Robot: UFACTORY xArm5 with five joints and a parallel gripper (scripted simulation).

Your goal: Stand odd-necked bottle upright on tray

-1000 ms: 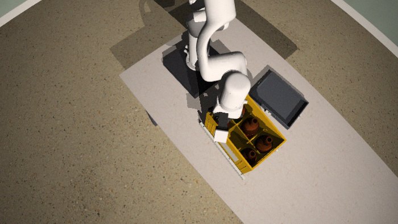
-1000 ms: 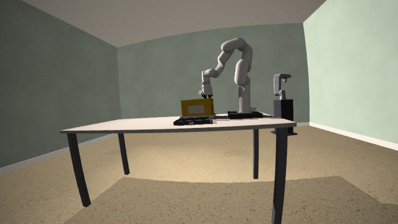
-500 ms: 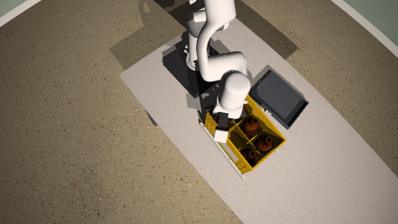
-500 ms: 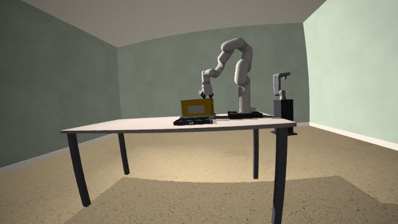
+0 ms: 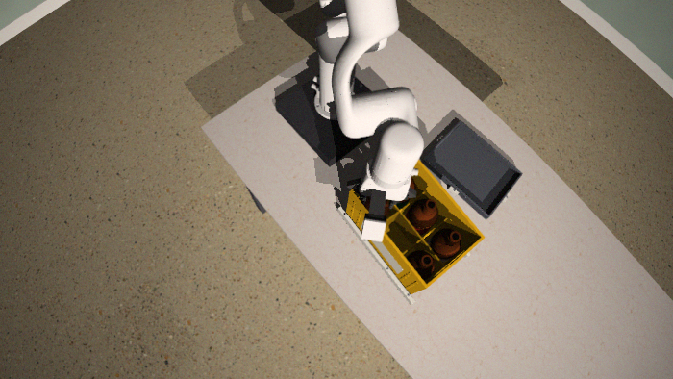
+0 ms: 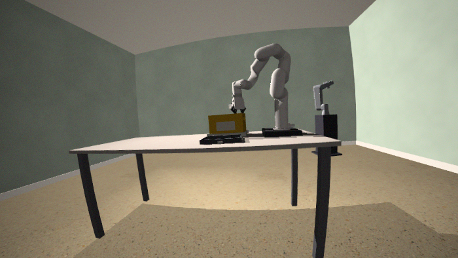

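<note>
A yellow crate point(image 5: 415, 231) with divided cells stands on the table; it also shows in the exterior view point(image 6: 227, 124). Three brown bottles stand upright in its cells: one point(image 5: 423, 214), a second point(image 5: 446, 241) and a third point(image 5: 422, 262). Another brown bottle is mostly hidden under my wrist, and a further one point(image 5: 411, 185) barely shows beside the arm. My gripper point(image 6: 237, 110) is open, pointing down at the crate's top rim over the cell nearest the arm's base. From above the fingers are hidden by the wrist. The dark grey tray point(image 5: 471, 165) beside the crate holds nothing.
The arm's black base plate point(image 6: 282, 131) sits on the table behind the crate. A black post with a small grey device point(image 6: 324, 111) stands at the table's right edge. The tray lies flat in front of the crate in the exterior view point(image 6: 222, 140).
</note>
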